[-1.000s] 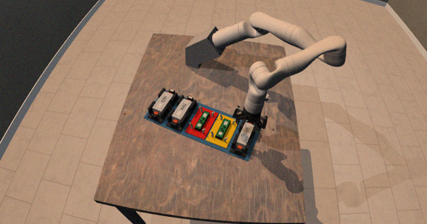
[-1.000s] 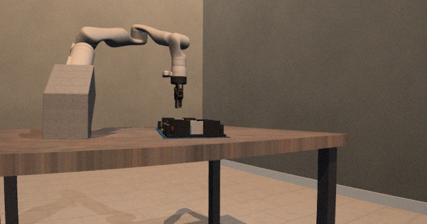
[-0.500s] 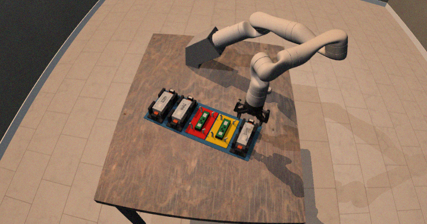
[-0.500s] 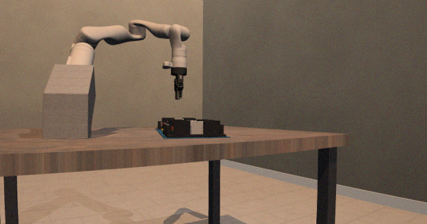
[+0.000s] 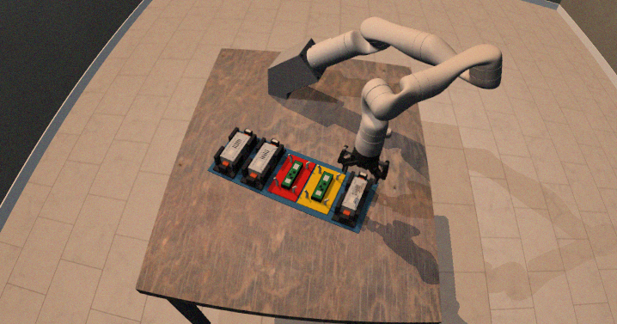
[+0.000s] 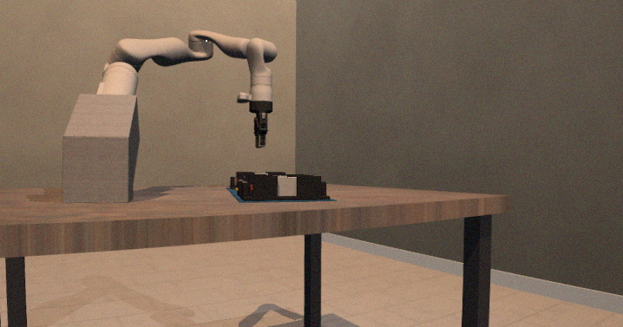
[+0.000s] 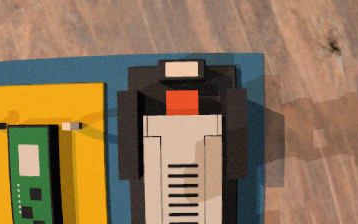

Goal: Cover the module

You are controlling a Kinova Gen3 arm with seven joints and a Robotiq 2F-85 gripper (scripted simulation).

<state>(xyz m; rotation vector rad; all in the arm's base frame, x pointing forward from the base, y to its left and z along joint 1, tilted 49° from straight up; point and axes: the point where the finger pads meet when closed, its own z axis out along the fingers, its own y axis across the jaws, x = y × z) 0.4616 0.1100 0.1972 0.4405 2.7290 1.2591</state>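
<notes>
Top view shows the gripper [image 5: 363,168] [image 6: 259,145] with its jaws spread wide and nothing between them, above the blue board and near the holder beside the yellow plate [image 5: 313,205] [image 7: 85,105]. In that holder [image 5: 339,217] [image 7: 132,135] sits 1 pale cover [image 5: 355,194] [image 7: 182,145], while 2 other covers, the outer one [image 5: 236,146] and the inner one [image 5: 264,158], sit in holders past the red plate [image 5: 276,189]. On the yellow plate, the green module [image 5: 322,186] [image 7: 30,185] stands uncovered between upright clips.
</notes>
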